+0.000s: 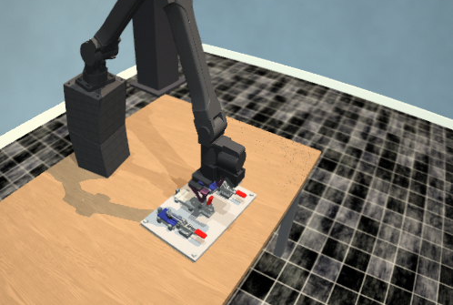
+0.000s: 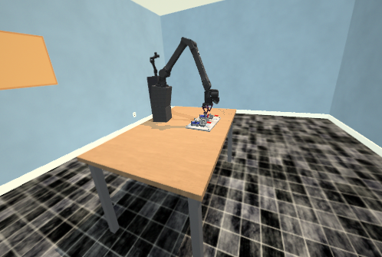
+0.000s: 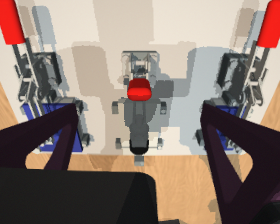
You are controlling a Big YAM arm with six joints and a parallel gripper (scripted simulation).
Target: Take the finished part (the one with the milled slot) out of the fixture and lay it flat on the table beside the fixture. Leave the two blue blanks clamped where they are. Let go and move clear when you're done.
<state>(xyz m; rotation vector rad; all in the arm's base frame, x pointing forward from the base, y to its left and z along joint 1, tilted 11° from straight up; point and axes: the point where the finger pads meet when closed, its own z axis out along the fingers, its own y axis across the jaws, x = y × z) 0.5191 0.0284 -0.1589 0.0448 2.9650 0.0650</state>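
The gripper [image 3: 138, 132] hangs over the fixture [image 1: 198, 219] near the table's [image 1: 91, 247] right edge, fingers spread wide and holding nothing. The finished part [image 3: 139, 131] sits in the middle station under a red-handled clamp [image 3: 139, 90], between two blue blanks [image 3: 53, 127]. No writing is legible anywhere.

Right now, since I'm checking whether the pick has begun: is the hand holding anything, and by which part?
Nothing is held. The hand is open, its fingers spread wide either side of the middle clamp, touching no part.
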